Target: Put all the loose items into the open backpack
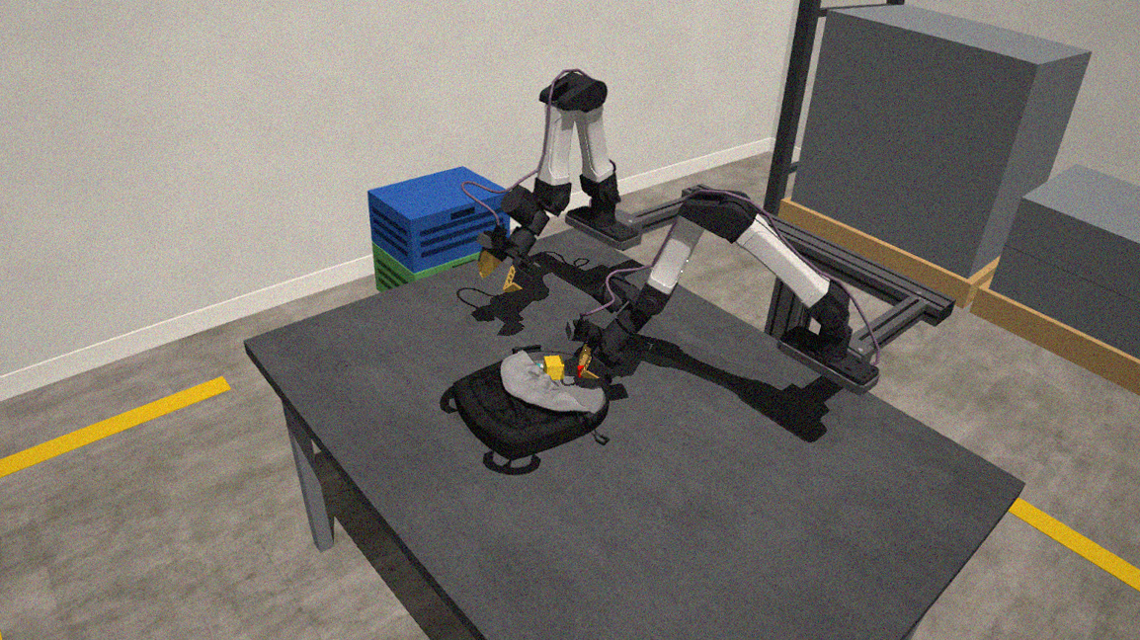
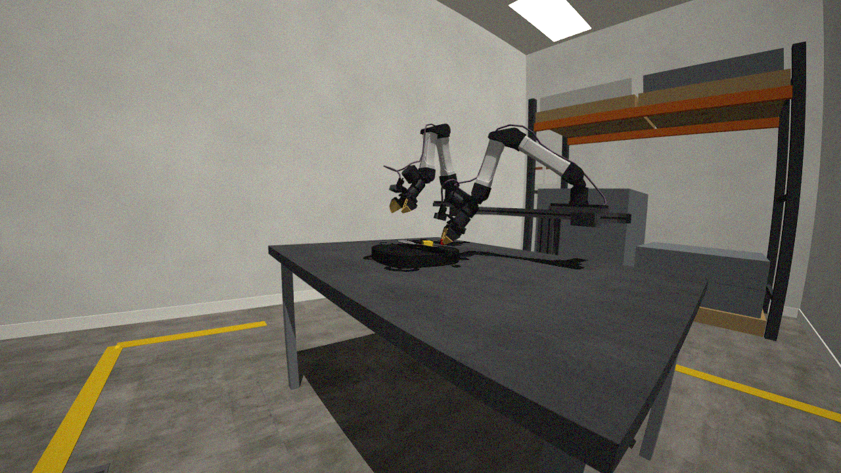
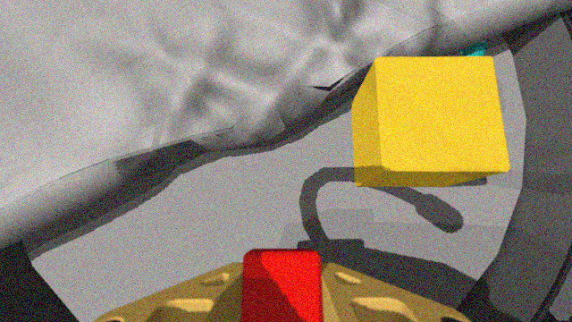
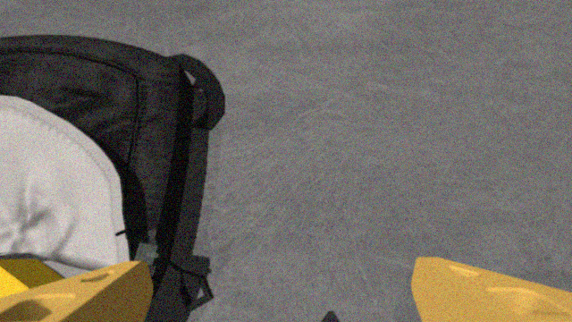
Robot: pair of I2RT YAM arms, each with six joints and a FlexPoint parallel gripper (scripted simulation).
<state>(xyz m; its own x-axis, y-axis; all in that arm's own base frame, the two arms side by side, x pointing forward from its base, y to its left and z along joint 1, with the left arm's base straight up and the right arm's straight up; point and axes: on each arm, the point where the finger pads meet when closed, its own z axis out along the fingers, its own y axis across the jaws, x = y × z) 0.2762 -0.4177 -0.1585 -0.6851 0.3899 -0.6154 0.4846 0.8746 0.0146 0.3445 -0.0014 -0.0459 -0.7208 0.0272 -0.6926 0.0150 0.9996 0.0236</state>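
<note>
The black backpack (image 1: 505, 427) (image 2: 411, 257) (image 4: 98, 98) (image 3: 134, 67) lies on the table, its grey flap (image 1: 543, 391) (image 4: 58, 170) folded back over part of the opening. A yellow cube (image 1: 552, 367) (image 2: 427, 242) (image 3: 438, 114) is in the uncovered part, its top showing above the rim in the exterior view. A bit of a teal item (image 3: 475, 49) shows behind it; the rest is hidden. My left gripper (image 1: 584, 367) (image 3: 281, 276) is shut on a red block (image 2: 441, 242) (image 3: 290, 291), over the opening near the rim on the arms' side. My right gripper (image 1: 499, 273) (image 2: 401, 205) (image 4: 281, 272) is open and empty, above the table beside the backpack.
Straps and buckles stick out around the backpack. The dark table (image 1: 720, 540) (image 2: 499, 317) extends around it. Blue and green crates (image 1: 434, 212) stand beyond the table's edge. Both arm bases sit on a rail behind the table.
</note>
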